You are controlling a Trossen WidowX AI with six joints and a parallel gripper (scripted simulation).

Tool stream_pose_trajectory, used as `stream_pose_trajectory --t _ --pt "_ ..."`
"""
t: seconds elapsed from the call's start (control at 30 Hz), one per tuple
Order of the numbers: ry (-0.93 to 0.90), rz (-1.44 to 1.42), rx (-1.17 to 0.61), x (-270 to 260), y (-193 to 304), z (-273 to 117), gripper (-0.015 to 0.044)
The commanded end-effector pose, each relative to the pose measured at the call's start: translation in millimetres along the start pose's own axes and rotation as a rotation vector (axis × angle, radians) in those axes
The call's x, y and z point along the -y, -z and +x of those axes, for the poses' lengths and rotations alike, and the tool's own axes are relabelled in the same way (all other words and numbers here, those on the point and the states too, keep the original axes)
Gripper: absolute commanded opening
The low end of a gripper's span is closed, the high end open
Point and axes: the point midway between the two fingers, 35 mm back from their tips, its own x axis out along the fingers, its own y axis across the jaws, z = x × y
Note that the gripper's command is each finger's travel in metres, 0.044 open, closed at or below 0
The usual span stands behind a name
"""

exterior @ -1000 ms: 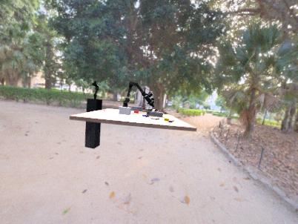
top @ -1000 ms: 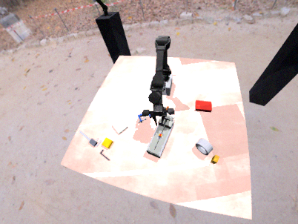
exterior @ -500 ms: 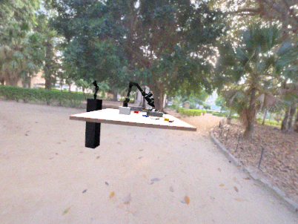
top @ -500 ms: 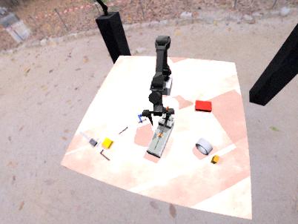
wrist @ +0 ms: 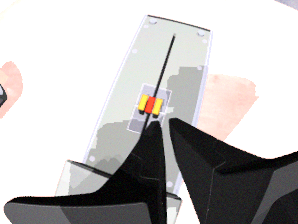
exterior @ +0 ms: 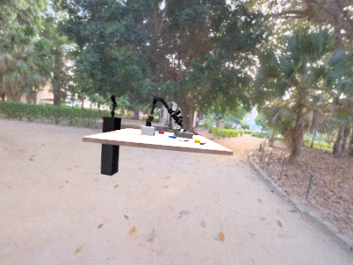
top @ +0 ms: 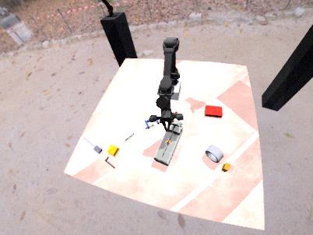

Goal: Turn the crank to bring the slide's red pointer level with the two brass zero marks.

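Note:
The machine (top: 164,157) (exterior: 186,135) (wrist: 145,60) is a long grey slab with a dark slot down its middle. In the wrist view the red pointer (wrist: 151,104) sits between two brass-yellow marks (wrist: 143,102) (wrist: 158,107) and looks level with them. A small orange knob (top: 176,113) shows beside the gripper at the machine's robot end; the rest of the crank is hidden. My gripper (top: 167,129) (wrist: 164,127) is shut with a narrow gap at the tips. It is over the slab's robot-end half, and nothing shows between the fingers.
A red block (top: 213,111), a grey ring (top: 219,152) and an orange-yellow block (top: 226,167) lie to the right in the top view. A blue item (top: 147,124), a yellow block (top: 113,150), a dark hex key (top: 110,163) and a grey-ended tool (top: 98,149) lie to the left.

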Motion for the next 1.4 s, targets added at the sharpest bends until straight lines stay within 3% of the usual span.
stream_pose_trajectory --t 0.0,0.47,1.03,1.2,1.37 --pt "0.0 0.0 0.0 0.0 0.0 0.0 0.0" --pt "-0.001 0.0 0.0 -0.1 0.0 0.0 0.0" --pt "-0.001 0.0 0.0 0.4 -8.8 -7.5 0.044" --pt "-0.001 0.0 0.0 1.2 -34.0 -33.8 0.044" --pt "-0.001 0.0 0.0 1.2 -34.9 -34.8 0.044"
